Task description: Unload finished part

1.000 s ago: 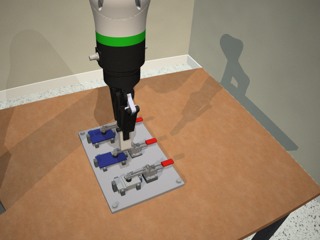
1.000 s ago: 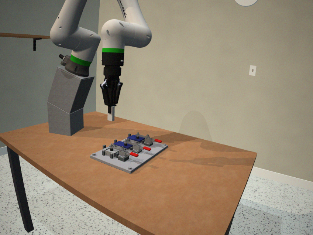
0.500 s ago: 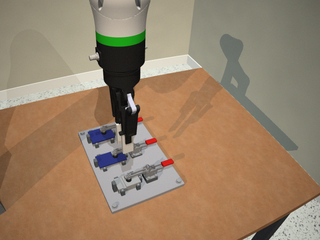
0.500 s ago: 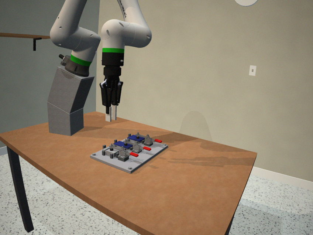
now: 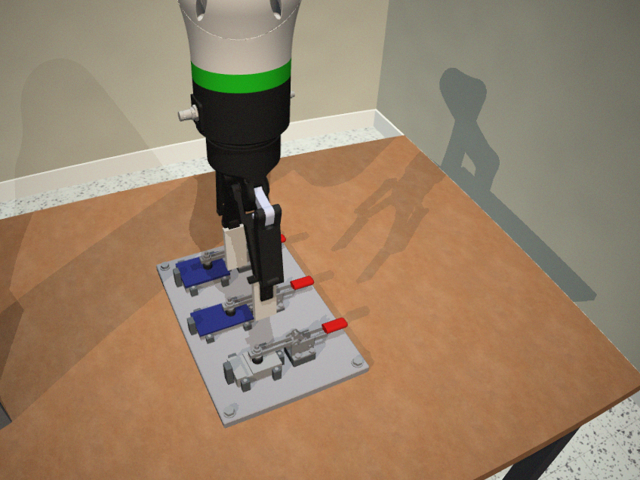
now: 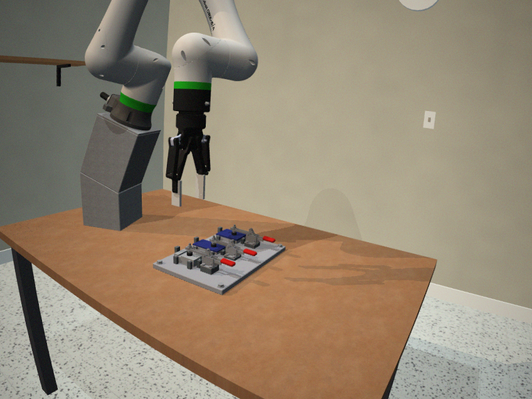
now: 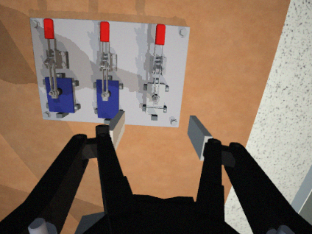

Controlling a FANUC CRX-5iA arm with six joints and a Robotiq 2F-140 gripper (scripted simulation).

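The grey fixture plate (image 5: 260,330) lies on the table and holds three nests in a row. Two blue blanks (image 5: 202,270) (image 5: 216,318) sit in the far and middle nests. The pale grey finished part (image 5: 256,367) sits in the near nest. A clamp with a red handle (image 5: 334,324) lies over each part. In the wrist view the blanks (image 7: 59,94) (image 7: 107,97) are on the left and the grey part (image 7: 156,98) on the right. My gripper (image 7: 157,122) (image 6: 189,195) is open and empty. It hangs well above the table, off the plate's part-side edge.
The robot's grey pedestal (image 6: 113,175) stands at the table's back left corner. The table edge and speckled floor (image 7: 291,96) show at the right of the wrist view. A small shelf (image 6: 41,62) is on the wall behind.
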